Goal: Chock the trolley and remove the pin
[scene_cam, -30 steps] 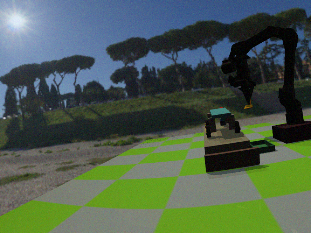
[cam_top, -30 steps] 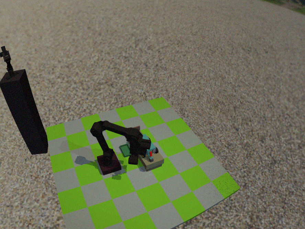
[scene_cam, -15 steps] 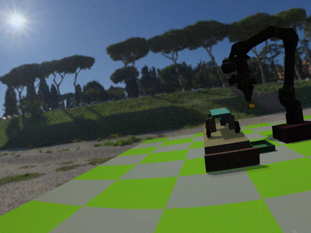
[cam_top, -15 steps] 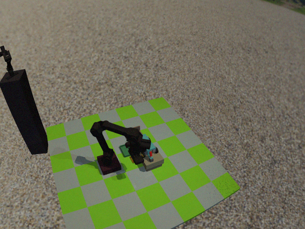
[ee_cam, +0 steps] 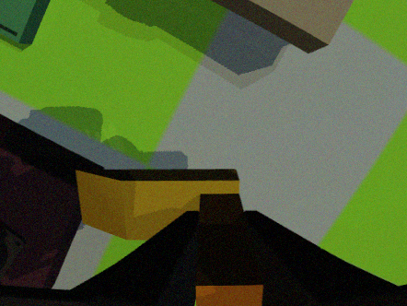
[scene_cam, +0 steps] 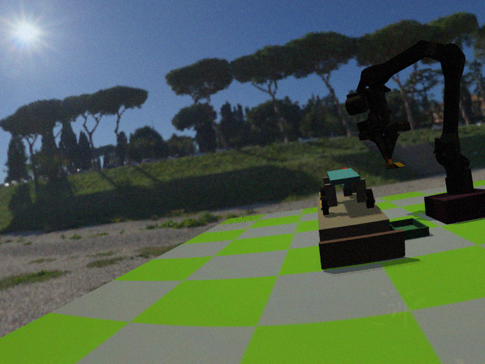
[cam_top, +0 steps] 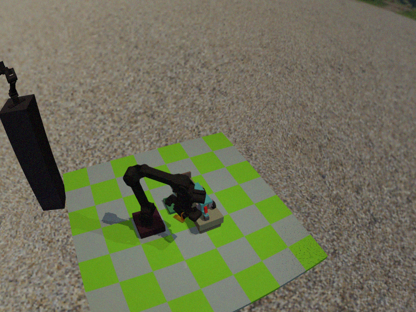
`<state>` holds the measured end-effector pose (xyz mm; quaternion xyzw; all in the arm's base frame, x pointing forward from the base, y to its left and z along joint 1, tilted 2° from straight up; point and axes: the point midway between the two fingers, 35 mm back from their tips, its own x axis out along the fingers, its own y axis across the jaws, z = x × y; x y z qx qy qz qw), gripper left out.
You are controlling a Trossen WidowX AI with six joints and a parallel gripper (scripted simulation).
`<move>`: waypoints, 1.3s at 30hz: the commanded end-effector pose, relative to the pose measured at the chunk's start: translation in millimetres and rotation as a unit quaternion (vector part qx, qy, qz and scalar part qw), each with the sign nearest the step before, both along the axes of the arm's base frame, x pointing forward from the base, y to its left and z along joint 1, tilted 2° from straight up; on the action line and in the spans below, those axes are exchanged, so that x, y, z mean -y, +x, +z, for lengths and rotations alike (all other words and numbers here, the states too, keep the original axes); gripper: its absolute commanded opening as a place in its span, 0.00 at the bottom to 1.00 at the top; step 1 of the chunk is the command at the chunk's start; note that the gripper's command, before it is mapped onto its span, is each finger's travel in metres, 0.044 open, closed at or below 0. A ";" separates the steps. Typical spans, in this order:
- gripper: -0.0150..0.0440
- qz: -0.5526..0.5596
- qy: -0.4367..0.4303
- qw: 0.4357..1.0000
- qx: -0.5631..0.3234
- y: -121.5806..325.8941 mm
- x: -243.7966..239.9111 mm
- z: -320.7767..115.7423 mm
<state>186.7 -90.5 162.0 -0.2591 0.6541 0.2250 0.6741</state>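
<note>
My gripper [cam_top: 183, 215] [scene_cam: 389, 159] [ee_cam: 221, 224] is shut on the orange handle of the yellow chock [cam_top: 178, 218] [scene_cam: 398, 164] [ee_cam: 161, 195]. It holds the chock in the air beside the ramp [cam_top: 213, 219] [scene_cam: 344, 222] [ee_cam: 308, 16], on the robot's base side. The chock's black rubber face shows as a thin dark strip in the wrist view. The teal-topped trolley [cam_top: 206, 201] [scene_cam: 343, 176] stands on the ramp. The red-headed stop pin [cam_top: 205, 210] [scene_cam: 344, 168] stands upright at the ramp's uphill end. The green tray [cam_top: 170, 211] [scene_cam: 423, 230] [ee_cam: 34, 25] lies beside the ramp.
A brown board [cam_top: 188, 174] [scene_cam: 362, 249] crosses the ramp's low end. The arm's dark red base block [cam_top: 149, 228] [scene_cam: 456, 210] [ee_cam: 32, 230] stands beyond the tray from the ramp. A tall dark pillar [cam_top: 33, 154] carrying another arm is at the left in the top view.
</note>
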 end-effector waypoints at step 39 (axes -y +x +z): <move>0.25 0.503 -0.018 0.864 -0.016 1.6 -11.0 -0.8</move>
